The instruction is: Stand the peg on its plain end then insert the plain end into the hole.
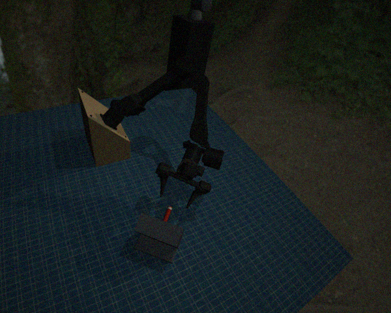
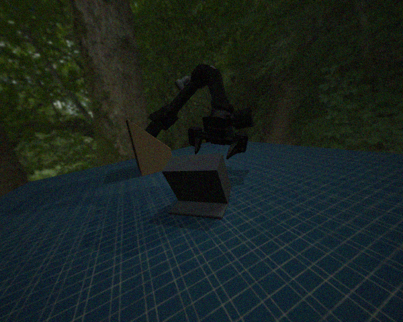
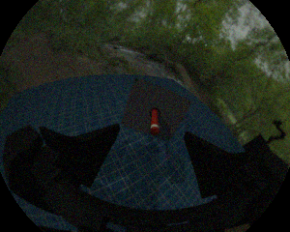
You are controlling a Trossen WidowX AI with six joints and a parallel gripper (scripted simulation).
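The red peg (image 1: pixel 167 214) (image 3: pixel 155 120) sticks out of the hole in the sloped face of the grey panel block (image 1: pixel 158 231) (image 2: pixel 195 162) (image 3: pixel 135 108). Its white-banded end points outward toward the gripper; its plain end is inside the hole, and how deep it sits cannot be seen. In the exterior view the block hides the peg. My gripper (image 1: pixel 174 201) (image 2: pixel 212 155) (image 3: pixel 153 131) is open and empty. Its fingertips stand wide apart, backed off from the peg's white end, with the peg in line between them and touching neither finger.
A wooden wedge (image 1: pixel 109 145) (image 2: pixel 151 155) stands on the blue checked table (image 1: pixel 239 235) (image 2: pixel 281 225) (image 3: pixel 63 106), with the dark base of the arm on its slanted face. The arm arches from there to the gripper.
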